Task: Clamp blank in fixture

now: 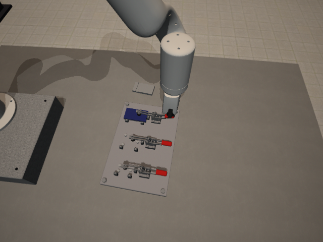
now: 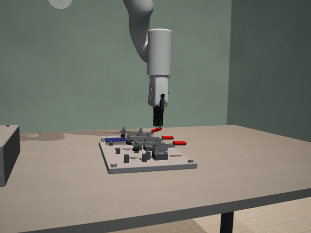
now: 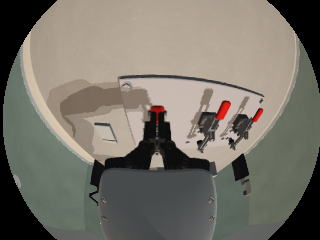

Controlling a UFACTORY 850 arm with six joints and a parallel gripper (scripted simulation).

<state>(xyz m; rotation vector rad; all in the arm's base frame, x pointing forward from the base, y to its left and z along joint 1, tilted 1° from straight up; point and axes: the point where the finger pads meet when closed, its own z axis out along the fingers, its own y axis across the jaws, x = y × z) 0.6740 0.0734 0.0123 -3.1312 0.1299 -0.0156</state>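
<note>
The blue blank [image 1: 135, 114] [image 2: 115, 139] lies in the far nest of the grey fixture plate [image 1: 112, 161] [image 2: 150, 167] [image 3: 180, 90], under the far clamp's arm. That clamp's red handle grip [image 1: 166, 116] [image 2: 156, 129] [image 3: 156, 111] slants a little upward, higher than the other two grips. My gripper [image 1: 170, 113] [image 2: 158, 124] [image 3: 157, 119] is shut and empty, hanging just above this grip without touching it. The grey finished part [image 1: 143, 88] [image 3: 106, 131] lies flat on the table beyond the plate.
Two more clamps with red grips, one [image 1: 166, 142] [image 2: 167, 137] in the middle and one [image 1: 161, 172] [image 2: 179, 143] nearest, lie level over empty nests. A speckled grey block [image 1: 23, 135] [image 2: 8, 153] stands at the table's left.
</note>
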